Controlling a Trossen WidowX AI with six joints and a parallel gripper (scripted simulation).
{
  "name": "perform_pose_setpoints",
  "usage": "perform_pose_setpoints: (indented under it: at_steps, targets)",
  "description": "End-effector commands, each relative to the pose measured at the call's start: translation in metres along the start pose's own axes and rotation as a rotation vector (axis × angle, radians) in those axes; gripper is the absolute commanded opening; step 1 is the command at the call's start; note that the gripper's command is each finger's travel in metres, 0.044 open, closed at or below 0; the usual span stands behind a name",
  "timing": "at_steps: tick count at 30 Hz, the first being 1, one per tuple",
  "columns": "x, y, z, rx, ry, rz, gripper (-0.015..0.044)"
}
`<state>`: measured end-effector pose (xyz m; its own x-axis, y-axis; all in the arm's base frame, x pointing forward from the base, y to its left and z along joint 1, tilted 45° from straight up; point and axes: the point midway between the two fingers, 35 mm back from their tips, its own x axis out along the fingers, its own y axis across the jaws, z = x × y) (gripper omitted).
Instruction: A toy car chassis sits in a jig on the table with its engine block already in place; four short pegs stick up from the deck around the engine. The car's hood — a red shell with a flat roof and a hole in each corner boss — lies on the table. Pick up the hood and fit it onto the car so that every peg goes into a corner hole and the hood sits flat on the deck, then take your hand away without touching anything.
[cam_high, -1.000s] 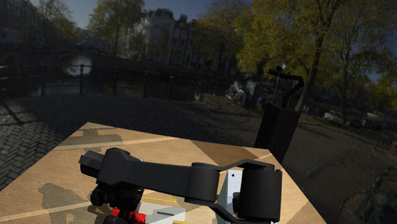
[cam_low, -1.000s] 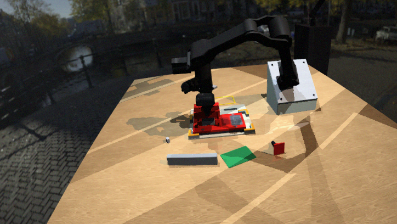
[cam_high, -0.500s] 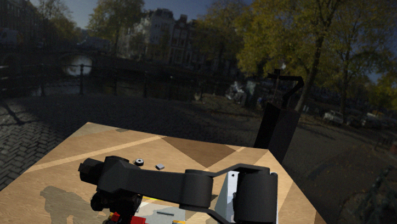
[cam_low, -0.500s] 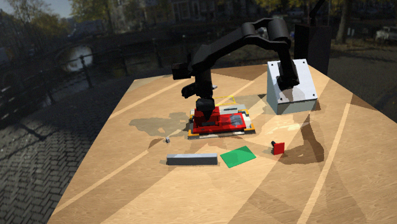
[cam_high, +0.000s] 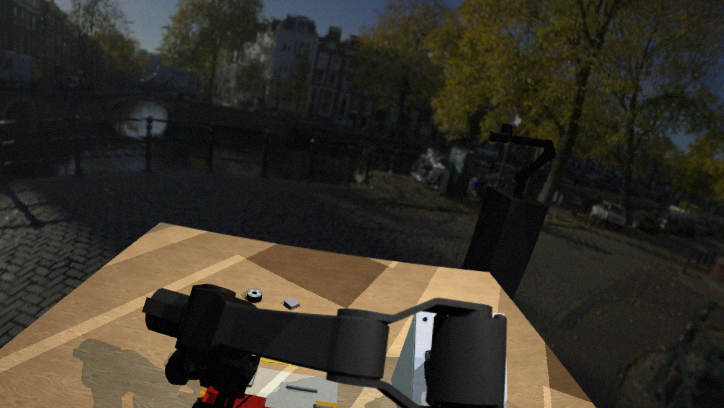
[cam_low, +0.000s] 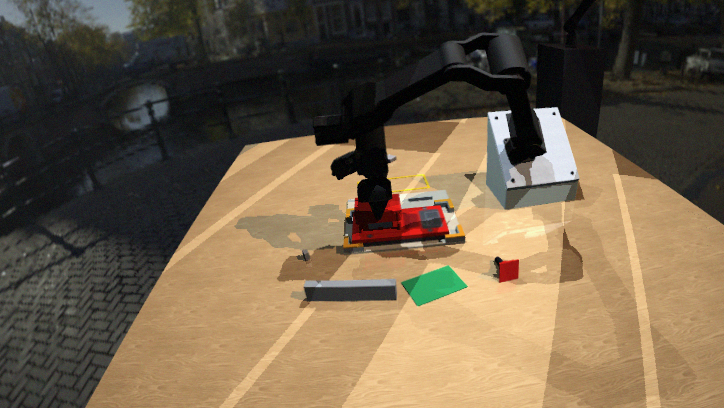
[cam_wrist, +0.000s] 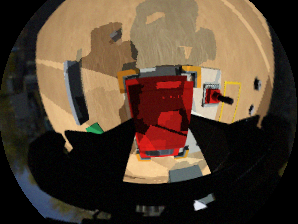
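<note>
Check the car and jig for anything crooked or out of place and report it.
Nothing stands out. The hand is shut on the red hood, low over one end of the car chassis, which sits square in its jig. Whether the hood is fully seated cannot be told.

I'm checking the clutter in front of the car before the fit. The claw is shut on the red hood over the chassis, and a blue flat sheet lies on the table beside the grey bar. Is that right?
Not quite: the flat sheet beside the grey bar is green, not blue, as the exterior view shows. The rest holds: the claw is shut on the red hood over the chassis.
</note>
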<state>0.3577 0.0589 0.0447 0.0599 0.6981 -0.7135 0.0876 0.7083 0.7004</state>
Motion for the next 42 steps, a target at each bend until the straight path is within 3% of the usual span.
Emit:
perform_pose_setpoints:
  at_steps: [1, 42]
  targets:
    - [0.001, 0.001, 0.0, 0.002, 0.0, 0.004, 0.0]
    - [0.009, 0.0, 0.0, 0.002, -0.001, 0.003, 0.0]
